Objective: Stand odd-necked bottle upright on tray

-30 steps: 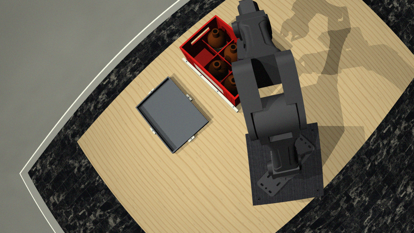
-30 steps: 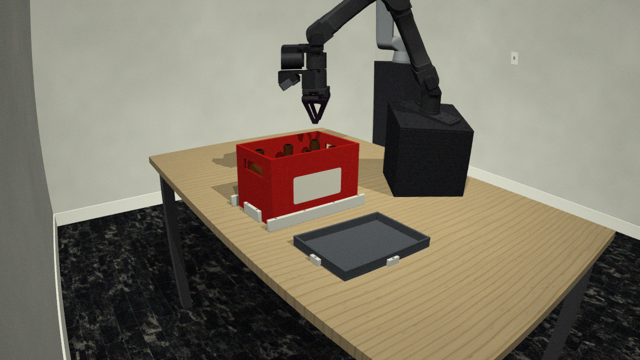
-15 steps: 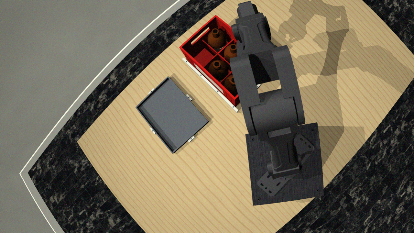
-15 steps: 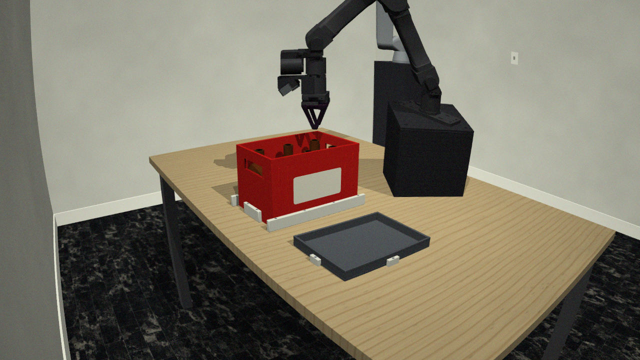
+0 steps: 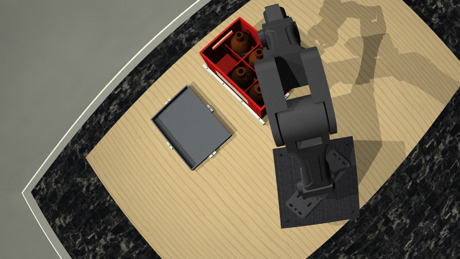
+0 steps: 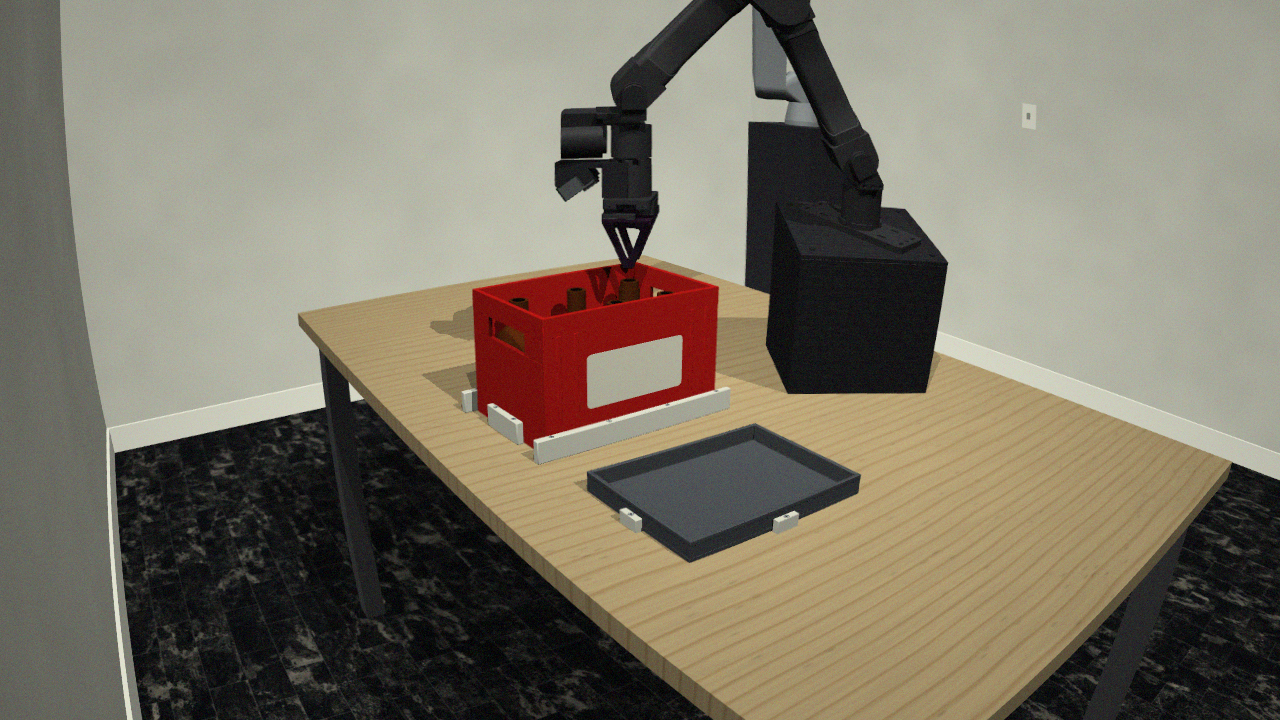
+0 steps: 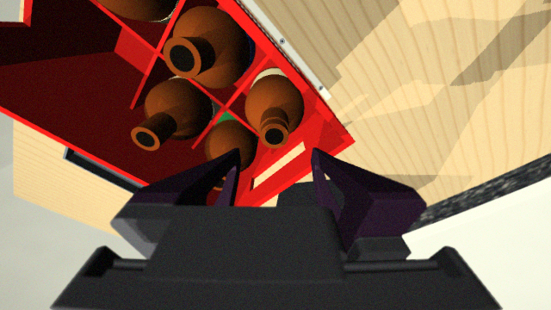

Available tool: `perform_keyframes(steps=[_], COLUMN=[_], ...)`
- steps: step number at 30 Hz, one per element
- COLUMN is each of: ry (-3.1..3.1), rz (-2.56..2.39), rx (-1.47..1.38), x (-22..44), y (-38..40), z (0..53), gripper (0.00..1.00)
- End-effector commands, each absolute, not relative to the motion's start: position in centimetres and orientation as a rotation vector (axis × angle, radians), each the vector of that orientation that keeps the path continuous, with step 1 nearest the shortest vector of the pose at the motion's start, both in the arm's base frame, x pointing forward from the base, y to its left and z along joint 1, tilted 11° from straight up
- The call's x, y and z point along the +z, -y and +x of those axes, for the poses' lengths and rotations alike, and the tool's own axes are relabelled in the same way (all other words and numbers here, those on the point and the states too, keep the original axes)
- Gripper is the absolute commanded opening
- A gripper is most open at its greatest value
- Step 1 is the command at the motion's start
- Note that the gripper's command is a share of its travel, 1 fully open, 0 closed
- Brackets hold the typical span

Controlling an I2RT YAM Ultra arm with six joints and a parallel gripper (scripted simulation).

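Nearest the camera, our hand (image 6: 629, 265) (image 7: 275, 154) is hovering open above the crate (image 6: 626, 367) (image 7: 329, 115) (image 5: 223, 81). Bottles (image 7: 274, 103) (image 5: 240, 43) (image 6: 575, 298) are standing inside it.

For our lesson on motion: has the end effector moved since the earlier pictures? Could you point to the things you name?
Yes. In the exterior view, the end effector (image 6: 629, 266) (image 7: 275, 154) has come down towards the rim of the crate (image 5: 232, 84) (image 6: 510, 376) (image 7: 284, 182).
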State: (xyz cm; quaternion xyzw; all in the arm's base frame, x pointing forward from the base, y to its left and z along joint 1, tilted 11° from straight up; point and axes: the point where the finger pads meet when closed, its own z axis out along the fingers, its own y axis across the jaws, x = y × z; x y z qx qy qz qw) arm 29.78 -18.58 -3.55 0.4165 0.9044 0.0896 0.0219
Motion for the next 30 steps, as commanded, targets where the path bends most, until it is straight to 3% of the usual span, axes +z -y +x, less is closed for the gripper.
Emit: perform_keyframes(steps=[1,30], ry=[-2.806,-2.782], rz=[1.288,1.276], rx=[0.282,0.27], x=[-4.39,-3.83], y=[18.15,18.6], z=[29.87,30.37], gripper=[0.61,0.61])
